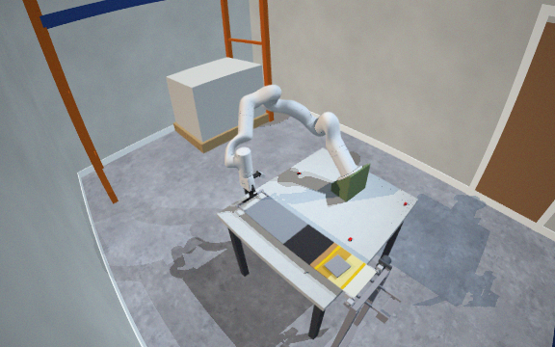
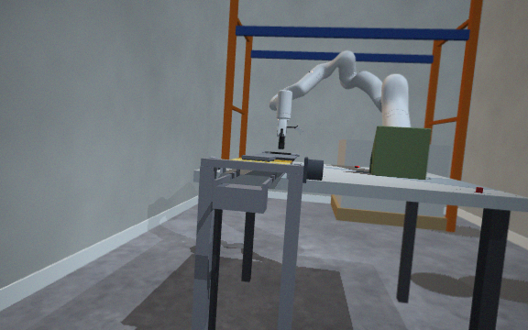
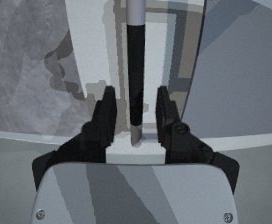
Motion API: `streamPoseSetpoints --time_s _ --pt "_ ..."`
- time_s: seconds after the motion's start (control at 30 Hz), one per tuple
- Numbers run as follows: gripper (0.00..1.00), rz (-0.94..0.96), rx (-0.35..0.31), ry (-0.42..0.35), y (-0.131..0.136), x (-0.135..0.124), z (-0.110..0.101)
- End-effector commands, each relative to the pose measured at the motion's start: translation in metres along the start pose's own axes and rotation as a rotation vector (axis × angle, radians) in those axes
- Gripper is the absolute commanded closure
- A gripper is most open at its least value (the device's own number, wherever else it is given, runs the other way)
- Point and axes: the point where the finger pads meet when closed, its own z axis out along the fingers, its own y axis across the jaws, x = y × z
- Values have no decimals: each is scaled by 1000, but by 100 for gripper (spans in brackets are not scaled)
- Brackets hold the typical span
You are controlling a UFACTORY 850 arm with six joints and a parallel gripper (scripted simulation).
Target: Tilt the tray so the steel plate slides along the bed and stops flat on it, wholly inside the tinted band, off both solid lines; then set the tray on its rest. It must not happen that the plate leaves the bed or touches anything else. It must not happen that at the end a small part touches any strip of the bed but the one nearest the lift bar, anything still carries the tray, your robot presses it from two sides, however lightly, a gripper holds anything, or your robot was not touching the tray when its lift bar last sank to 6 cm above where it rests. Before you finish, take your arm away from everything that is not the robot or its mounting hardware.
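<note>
We see the white arm (image 1: 277,103) reaching from its green base block (image 1: 351,182) across the table (image 1: 369,217) to the far end of the long tray (image 1: 277,219), where the gripper (image 1: 250,192) points straight down. In the wrist view the gripper (image 3: 136,112) is released — its two black fingers stand apart on either side of the tray's handle bar (image 3: 136,63), black along its near part and grey beyond, with a visible gap on each side, so nothing is grasped. The steel plate (image 1: 338,265) lies flat at the opposite end of the tray, a grey square inside the yellow-framed tinted band (image 1: 327,253), just beyond the dark section of the bed (image 1: 308,242); from the top view it appears to sit clear of the yellow lines (image 1: 353,277) around it, though the picture is too coarse for us to be sure of the margin. In the exterior view the tray (image 2: 270,157) looks level with the table top, its near end over the grey metal stand (image 2: 291,215) — whether it actually touches a rest we cannot tell. Behind stand an orange rack (image 2: 231,78) with blue beams and a pale crate (image 1: 217,96) on a pallet.
</note>
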Motion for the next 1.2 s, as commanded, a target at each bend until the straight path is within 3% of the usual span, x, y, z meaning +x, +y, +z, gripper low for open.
streamPoseSetpoints --time_s 0.0,0.3,0.67,0.7,1.17 --pt "60 1 1 -2 -1 -1 -24" --pt "60 1 1 -2 -1 -1 -56" --pt "60 1 1 -2 -1 -1 -64" --pt "0 1 1 -2 -1 -1 -64" --pt "0 1 1 -2 -1 -1 -64"
